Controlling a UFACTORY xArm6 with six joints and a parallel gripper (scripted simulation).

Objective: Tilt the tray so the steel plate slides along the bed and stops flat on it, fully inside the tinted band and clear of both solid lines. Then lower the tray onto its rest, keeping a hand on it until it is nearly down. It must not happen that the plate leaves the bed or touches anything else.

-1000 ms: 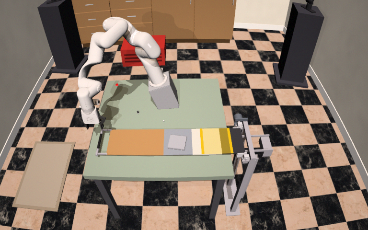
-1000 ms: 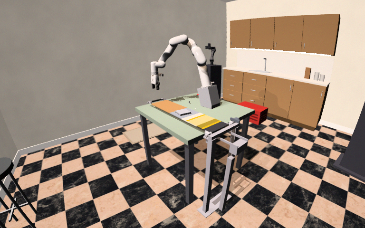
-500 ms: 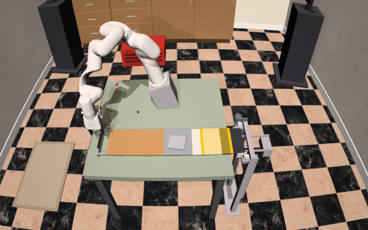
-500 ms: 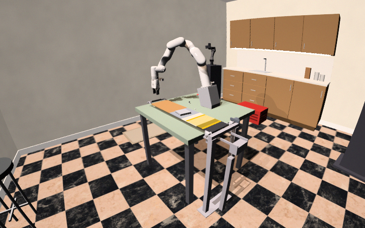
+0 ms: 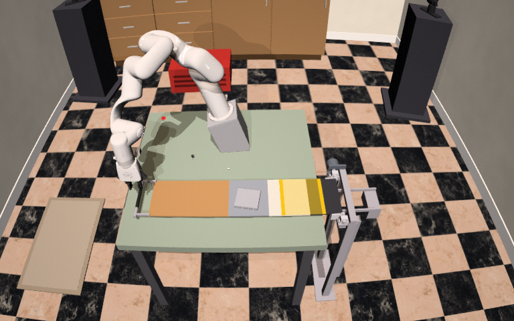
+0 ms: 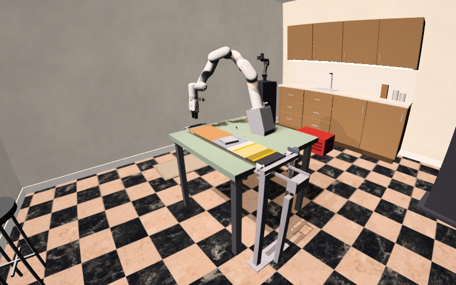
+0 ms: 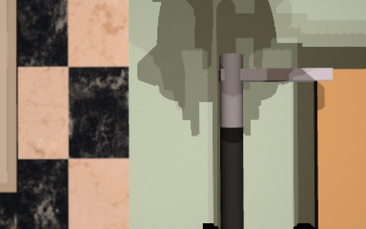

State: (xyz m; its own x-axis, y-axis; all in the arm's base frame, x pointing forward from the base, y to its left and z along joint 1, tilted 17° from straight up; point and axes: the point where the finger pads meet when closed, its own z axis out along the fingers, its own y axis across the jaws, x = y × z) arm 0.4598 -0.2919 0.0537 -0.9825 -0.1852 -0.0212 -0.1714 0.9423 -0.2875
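1. Where the tray [image 5: 189, 198] lies flat along the near half of the green table [image 5: 272, 144], its bed runs in coloured sections: orange, grey, cream, pale yellow, darker gold, then black at the hinge end.
2. Steel plate [image 5: 247, 198]: flat on the grey section, approx. mid-tray, short of the cream strip; not in the tinted band [image 5: 294, 196].
3. Solid lines: two bright-yellow stripes, one [image 5: 281, 196] at the cream/pale-yellow border, one [image 5: 321, 196] before the black end; plate is well apart from both.
4. Handle bar [image 7: 232, 143]: dark w/ grey end, at the tray's orange end, joined to the tray by a short grey arm [image 7: 281, 74]. In the wrist view it runs straight down the frame centre.
5. Gripper [image 6: 194, 114]: pointing down, above the handle end of the tray, not touching it in the exterior view. Fingers part-closed, grasping nothing; only two dark fingertips show at the bottom edge of the wrist view, one either side of the bar.
6. Arm [image 5: 158, 53]: arches from its grey pedestal [image 5: 242, 140] on the table's far side over to the table's end.
7. Grey stand [image 5: 350, 223]: off the table's other end, at the tray's black end.
8. Misc.: red crate [image 5: 223, 56] on the checked floor behind the table; tan mat [image 5: 60, 242] on the floor beside it.
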